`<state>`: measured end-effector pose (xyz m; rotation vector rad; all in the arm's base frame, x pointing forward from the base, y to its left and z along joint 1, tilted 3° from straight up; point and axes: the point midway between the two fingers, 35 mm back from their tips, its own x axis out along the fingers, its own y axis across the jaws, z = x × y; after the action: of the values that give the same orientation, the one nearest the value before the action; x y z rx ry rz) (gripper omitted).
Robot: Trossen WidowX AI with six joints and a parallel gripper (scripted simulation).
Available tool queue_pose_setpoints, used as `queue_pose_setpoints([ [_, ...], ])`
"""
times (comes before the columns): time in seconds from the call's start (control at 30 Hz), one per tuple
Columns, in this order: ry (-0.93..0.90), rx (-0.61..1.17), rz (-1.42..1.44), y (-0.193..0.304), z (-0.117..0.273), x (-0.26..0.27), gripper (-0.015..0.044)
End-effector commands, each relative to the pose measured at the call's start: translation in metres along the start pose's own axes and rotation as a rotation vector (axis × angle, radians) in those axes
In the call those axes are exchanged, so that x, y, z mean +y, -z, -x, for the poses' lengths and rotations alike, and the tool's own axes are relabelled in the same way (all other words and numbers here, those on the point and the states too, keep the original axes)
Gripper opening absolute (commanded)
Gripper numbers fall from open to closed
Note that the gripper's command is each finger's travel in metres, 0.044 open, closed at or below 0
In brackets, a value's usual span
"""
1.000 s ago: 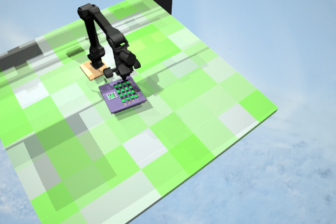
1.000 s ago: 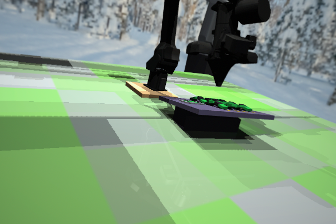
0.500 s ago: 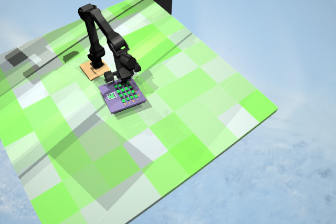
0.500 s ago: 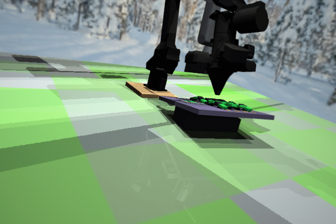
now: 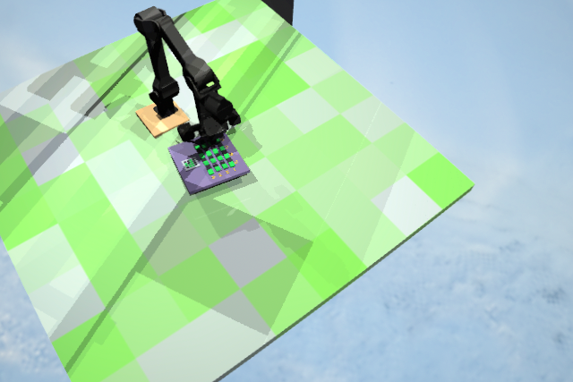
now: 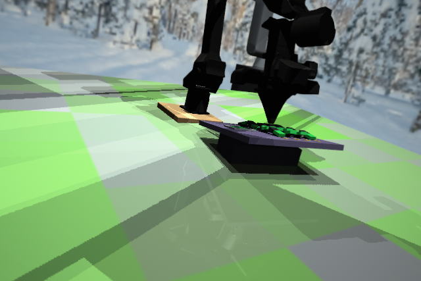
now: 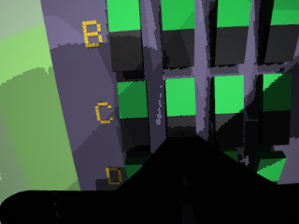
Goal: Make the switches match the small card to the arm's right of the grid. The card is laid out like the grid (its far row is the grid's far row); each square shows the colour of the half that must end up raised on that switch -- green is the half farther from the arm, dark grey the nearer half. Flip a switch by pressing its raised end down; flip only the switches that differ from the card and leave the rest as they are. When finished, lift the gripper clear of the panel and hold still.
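Claw [image 5: 210,145] [image 6: 272,122] [image 7: 181,139] closed and empty, low over the purple switch panel [image 5: 194,183] [image 6: 272,142] [image 7: 70,93].

My arm [image 5: 183,52] [image 6: 214,26], at upper left of the top view and upper centre of the exterior view, is matte black throughout. Its links are long, slim and faceted, widening into blocky housings at the joints. One joint housing [image 6: 313,27], at upper right of the exterior frame, is a thick drum with a flat end face. My gripper [image 5: 210,135] [image 6: 272,122] [image 7: 181,139] is equally black: a broad, angular body above fingers that taper to a narrow wedge, their tips together. At the bottom of the wrist frame the fingers form a dark, sloped silhouette; surface detail there is too dark to resolve.
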<state>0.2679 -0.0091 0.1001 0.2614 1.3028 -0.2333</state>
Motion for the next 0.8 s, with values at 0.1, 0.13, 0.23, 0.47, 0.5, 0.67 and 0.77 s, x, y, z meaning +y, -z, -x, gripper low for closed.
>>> queue_pose_setpoints([
  [0.1, 0.002, -0.002, 0.003, -0.0003, -0.0004, -0.0004, 0.0],
  [0.13, 0.002, -0.002, 0.003, -0.0003, -0.0004, -0.0004, 0.0],
  [0.23, 0.002, -0.002, 0.003, -0.0003, -0.0008, -0.0004, 0.0],
  [0.47, 0.002, -0.002, 0.003, -0.0003, -0.0017, -0.0004, 0.0],
  [0.5, 0.002, -0.002, 0.003, -0.0003, -0.0019, -0.0004, 0.0],
  [0.67, 0.002, -0.002, 0.003, -0.0003, -0.0025, -0.0004, 0.0],
  [0.77, 0.002, -0.002, 0.003, -0.0002, -0.0029, -0.0004, 0.0],
])
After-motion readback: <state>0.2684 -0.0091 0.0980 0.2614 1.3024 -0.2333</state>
